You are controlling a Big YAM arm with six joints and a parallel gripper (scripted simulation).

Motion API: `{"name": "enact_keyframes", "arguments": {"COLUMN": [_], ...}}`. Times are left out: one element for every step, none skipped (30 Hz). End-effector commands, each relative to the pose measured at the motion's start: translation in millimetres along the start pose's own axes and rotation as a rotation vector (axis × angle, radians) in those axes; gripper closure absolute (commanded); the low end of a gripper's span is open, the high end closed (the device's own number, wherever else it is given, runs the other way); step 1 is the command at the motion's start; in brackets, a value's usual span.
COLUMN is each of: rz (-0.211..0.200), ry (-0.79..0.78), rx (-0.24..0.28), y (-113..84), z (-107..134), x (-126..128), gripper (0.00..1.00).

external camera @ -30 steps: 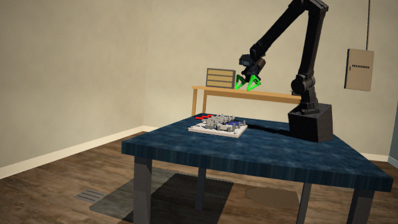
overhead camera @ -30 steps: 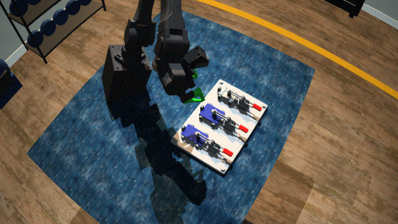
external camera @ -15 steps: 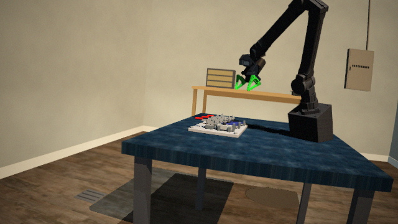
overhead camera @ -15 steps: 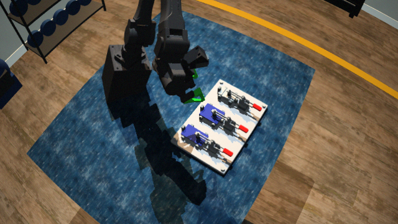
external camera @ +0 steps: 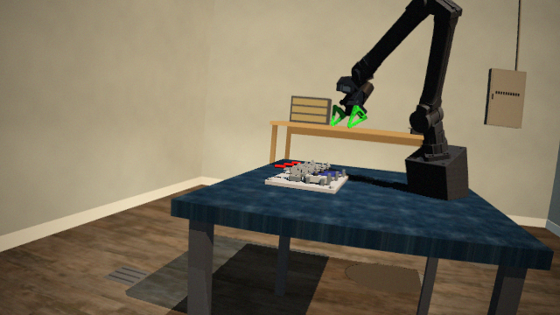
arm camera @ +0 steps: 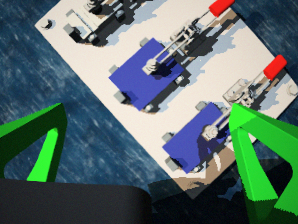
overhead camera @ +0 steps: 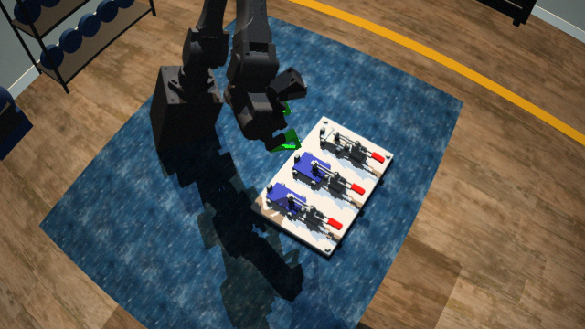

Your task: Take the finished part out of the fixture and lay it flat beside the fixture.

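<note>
Green pincer [overhead camera: 287, 127] [external camera: 342, 122] [arm camera: 148, 112] spread wide above the table [overhead camera: 366, 96] [external camera: 262, 210] [arm camera: 95, 130]. Finished part [overhead camera: 330, 137] [arm camera: 86, 27], pale, appears seated at the wrist view's upper left. Risk: pulling before its clamp [overhead camera: 354, 150] releases could drag the fixture [overhead camera: 315, 241] [external camera: 302, 187] [arm camera: 97, 87]; a low sideways approach could knock the nearer blank [overhead camera: 307, 165] [arm camera: 135, 75].

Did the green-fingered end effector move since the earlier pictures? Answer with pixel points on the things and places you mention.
No. In the top and exterior views, the end effector [overhead camera: 292, 125] [external camera: 341, 127] [arm camera: 148, 112] hangs in the same spot beside and above the white fixture plate [overhead camera: 315, 256] [external camera: 302, 188] [arm camera: 95, 82], with no shift visible.
</note>
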State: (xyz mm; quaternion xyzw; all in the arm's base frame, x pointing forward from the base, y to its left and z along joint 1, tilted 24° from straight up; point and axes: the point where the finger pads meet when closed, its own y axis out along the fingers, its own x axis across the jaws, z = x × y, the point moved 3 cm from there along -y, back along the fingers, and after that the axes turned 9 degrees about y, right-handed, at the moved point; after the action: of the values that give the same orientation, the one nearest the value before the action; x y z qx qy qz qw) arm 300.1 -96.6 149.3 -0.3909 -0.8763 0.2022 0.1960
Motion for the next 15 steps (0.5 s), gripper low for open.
{"name": "enact_keyframes", "arguments": {"rz": [0.027, 0.026, 0.024, 0.023, 0.021, 0.02, 0.018, 0.017, 0.017, 0.017, 0.015, 0.014, 0.012, 0.011, 0.009], "ry": [-0.02, -0.018, -0.015, -0.013, -0.01, -0.008, -0.005, -0.003, -0.003, -0.003, 0.0, 0.002, 0.004, 0.007, 0.009], "rx": [-0.012, -0.012, -0.011, -0.011, -0.01, -0.01, -0.009, -0.009, -0.009, -0.009, -0.008, -0.008, -0.007, -0.007, -0.006], "y": [-11.1, -10.7, -10.2, -9.7, -9.2, -8.7, -8.3, -7.8, -7.8, -7.8, -7.3, -6.8, -6.4, -5.9, -5.4], "z": [-14.1, -13.0, -11.8, -10.7, -9.5, -8.4, -7.2, -6.1, -6.1, -6.1, -5.0, -3.8, -2.7, -1.6, -0.4], "x": [-8.5, -7.7, -6.8, -6.0, -5.2, -4.3, -3.5, -2.7, -2.7, -2.7, -1.8, -1.0, -0.1, 0.7, 1.6], "gripper": [0.0, 0.0, 0.0, 0.0, 0.0, 0.0, 0.0, 0.0, 0.0, 0.0, 0.0, 0.0, 0.0, 0.0, 0.0]}}
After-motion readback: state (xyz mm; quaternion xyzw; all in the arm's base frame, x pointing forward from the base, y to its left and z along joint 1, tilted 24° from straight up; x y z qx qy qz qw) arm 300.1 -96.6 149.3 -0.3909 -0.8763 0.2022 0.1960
